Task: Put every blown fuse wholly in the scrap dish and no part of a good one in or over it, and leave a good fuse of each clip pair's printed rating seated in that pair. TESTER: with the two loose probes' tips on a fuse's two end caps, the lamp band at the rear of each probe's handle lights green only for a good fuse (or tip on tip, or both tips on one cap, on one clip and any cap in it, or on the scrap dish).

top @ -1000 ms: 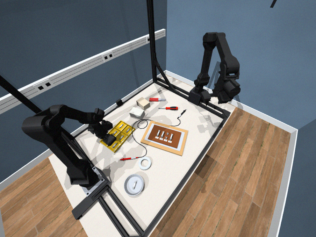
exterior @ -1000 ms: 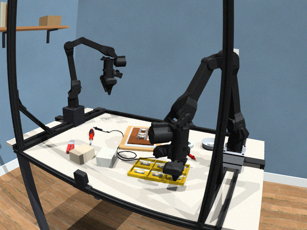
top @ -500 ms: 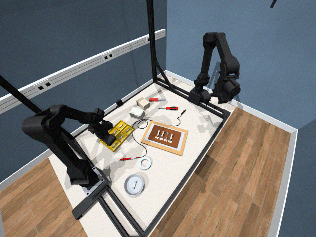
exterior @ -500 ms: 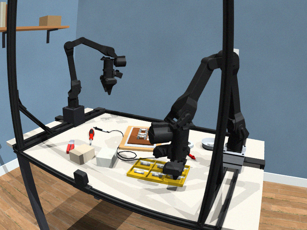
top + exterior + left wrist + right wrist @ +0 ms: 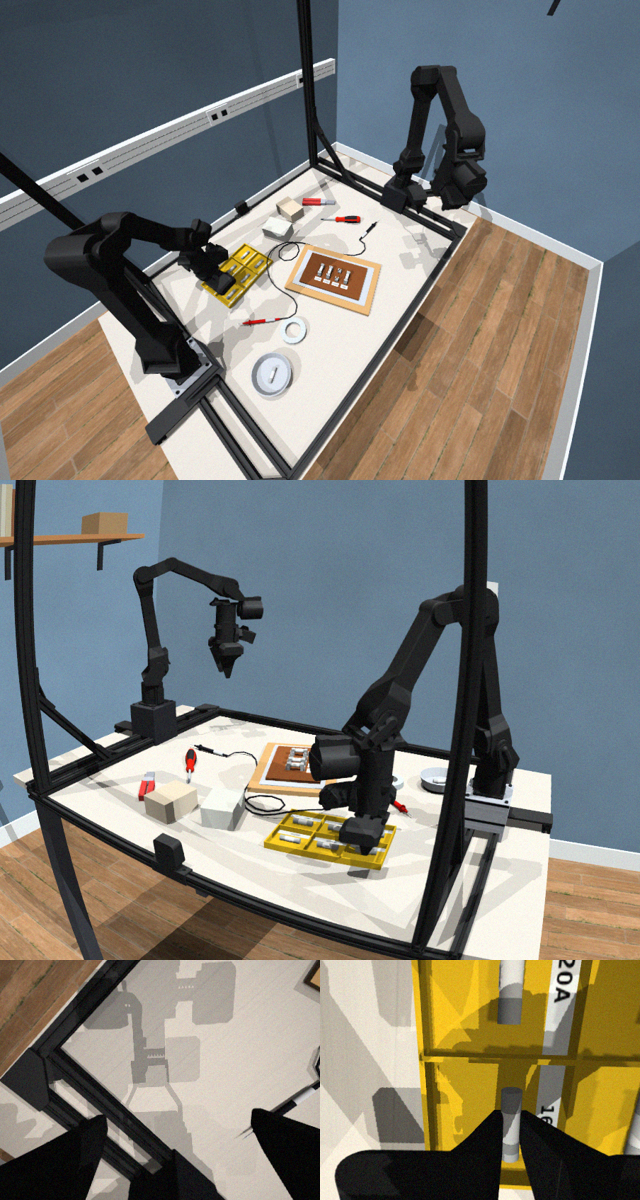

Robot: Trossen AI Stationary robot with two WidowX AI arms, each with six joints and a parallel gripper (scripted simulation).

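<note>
My right gripper (image 5: 509,1117) (image 5: 364,849) is shut on a fuse (image 5: 510,1134) in the 16 compartment of the yellow tray (image 5: 480,1056) (image 5: 321,859). Another fuse (image 5: 510,999) lies in the 20A compartment; several more lie in the tray. My left gripper (image 5: 178,1118) (image 5: 227,672) is open and empty, high above the table. The clip board (image 5: 330,301) has four clip pairs: three hold fuses, and the third pair (image 5: 337,278) is empty; its labels are unreadable. The scrap dish (image 5: 255,376) holds one fuse (image 5: 272,374). The red probe (image 5: 255,321) and black probe (image 5: 370,227) (image 5: 288,1107) lie loose, unlit.
A white ring (image 5: 284,330) lies between the red probe and the dish. A tan block (image 5: 289,208) (image 5: 170,801), a pale block (image 5: 277,227) (image 5: 221,808), a red-handled tool (image 5: 311,202) and a screwdriver (image 5: 350,219) lie beyond the tray. Probe cables loop between tray and board.
</note>
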